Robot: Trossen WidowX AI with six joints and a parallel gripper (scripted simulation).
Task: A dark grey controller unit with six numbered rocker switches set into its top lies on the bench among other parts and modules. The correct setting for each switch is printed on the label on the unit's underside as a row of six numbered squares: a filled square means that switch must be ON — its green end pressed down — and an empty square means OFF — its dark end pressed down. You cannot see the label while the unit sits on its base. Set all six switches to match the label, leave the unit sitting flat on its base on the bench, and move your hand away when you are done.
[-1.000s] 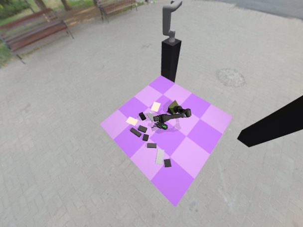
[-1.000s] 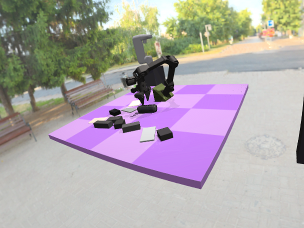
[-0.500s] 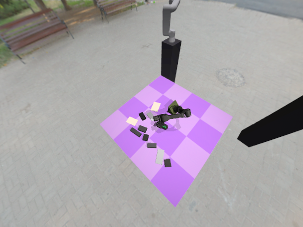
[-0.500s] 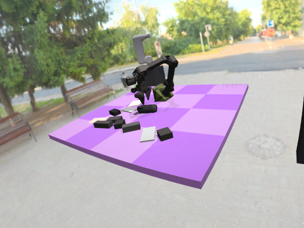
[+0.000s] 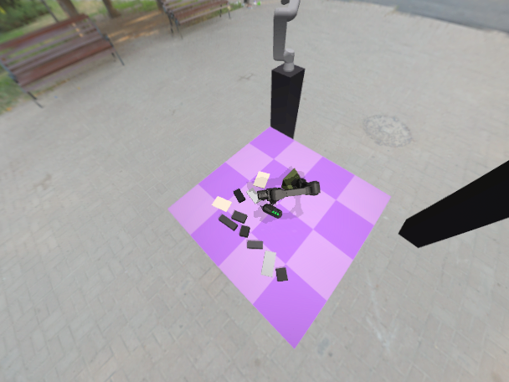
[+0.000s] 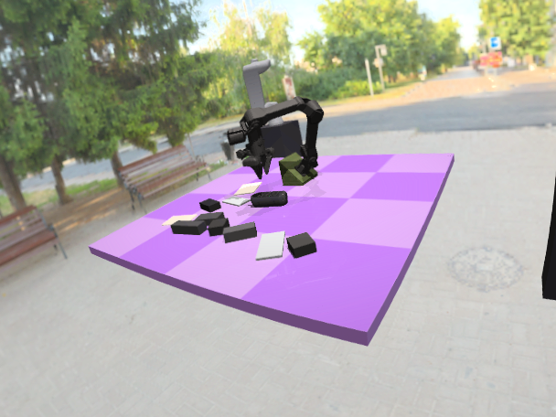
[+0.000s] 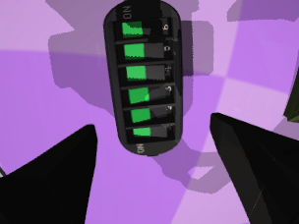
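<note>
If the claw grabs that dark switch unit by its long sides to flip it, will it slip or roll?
The controller unit looks rigid, so it probably won't flex. Its ends are rounded but its long sides look straight, so a side grip seems fairly secure. It lies flat on the bench, so rolling seems unlikely. The open claw hangs above it.
</note>
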